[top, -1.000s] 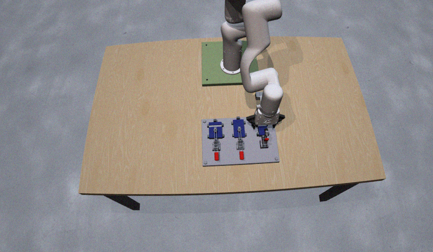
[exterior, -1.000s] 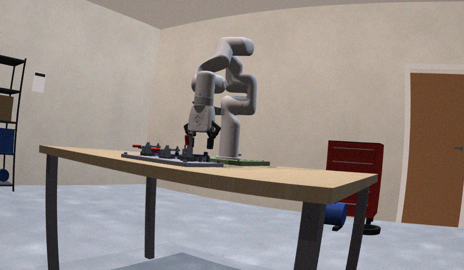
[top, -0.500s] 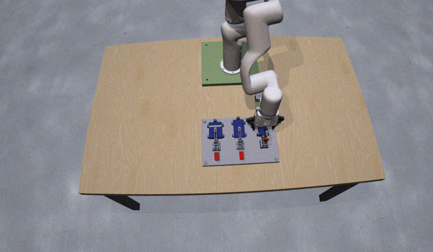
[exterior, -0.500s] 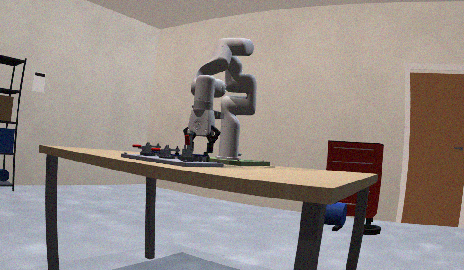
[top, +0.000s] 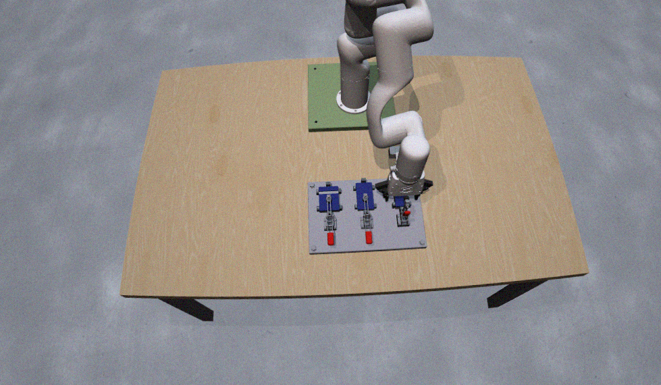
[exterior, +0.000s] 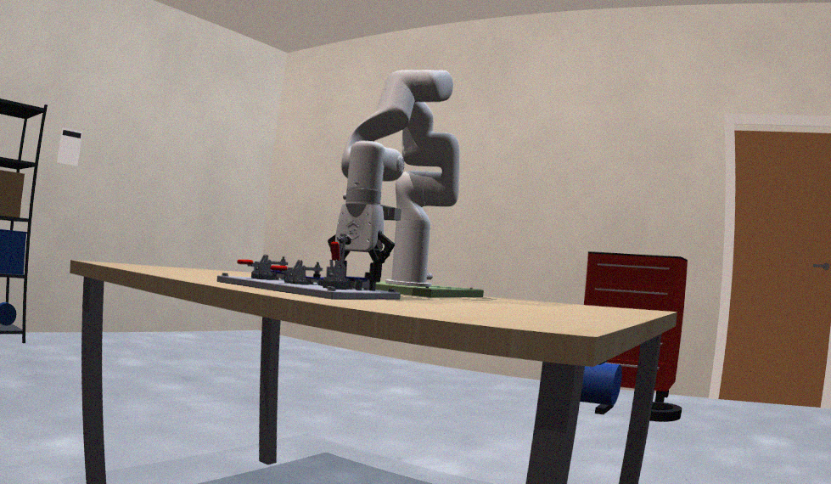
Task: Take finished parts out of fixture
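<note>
A brown door (exterior: pixel 782 264) is in the far wall. Left of the door stands a red drawer cabinet (exterior: pixel 637 301). A blue roll (exterior: pixel 601 383) lies on the floor by the cabinet. Far left of the door, a black shelf rack (exterior: pixel 35 180) holds a brown box (exterior: pixel 3 192). A white paper (exterior: pixel 70 147) hangs near the rack.

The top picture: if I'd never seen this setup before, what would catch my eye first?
Probably the pale grey arm, snaking from its green base plate down to the grey fixture plate near the table's front edge. Its open gripper hangs over the rightmost of three blue parts, where the red clamp handle stands up. The other two red handles lie flat, pointing toward the front edge.
</note>
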Controlling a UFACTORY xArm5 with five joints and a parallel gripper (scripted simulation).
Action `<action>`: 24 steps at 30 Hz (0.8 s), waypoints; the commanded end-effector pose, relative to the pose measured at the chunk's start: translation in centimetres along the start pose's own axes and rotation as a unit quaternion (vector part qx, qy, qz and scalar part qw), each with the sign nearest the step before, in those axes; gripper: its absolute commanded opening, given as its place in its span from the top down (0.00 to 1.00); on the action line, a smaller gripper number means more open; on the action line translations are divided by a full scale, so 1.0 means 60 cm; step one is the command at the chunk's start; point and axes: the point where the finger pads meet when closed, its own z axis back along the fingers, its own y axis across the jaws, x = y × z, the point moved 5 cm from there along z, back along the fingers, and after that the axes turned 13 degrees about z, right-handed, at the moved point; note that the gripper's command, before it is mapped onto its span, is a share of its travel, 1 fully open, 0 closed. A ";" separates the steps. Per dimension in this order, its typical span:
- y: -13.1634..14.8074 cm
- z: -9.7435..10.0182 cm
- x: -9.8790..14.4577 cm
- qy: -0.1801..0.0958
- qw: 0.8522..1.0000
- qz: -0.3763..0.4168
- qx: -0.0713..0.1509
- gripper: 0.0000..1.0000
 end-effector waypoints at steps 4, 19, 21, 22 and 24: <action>0.000 -0.002 0.002 -0.002 1.000 0.000 0.000 0.00; 0.000 -0.002 0.002 -0.002 1.000 0.000 0.000 1.00; 0.000 -0.002 0.002 -0.002 1.000 0.000 0.000 1.00; 0.000 -0.002 0.002 -0.002 1.000 0.000 0.000 1.00; 0.000 -0.002 0.002 -0.002 1.000 0.000 0.000 1.00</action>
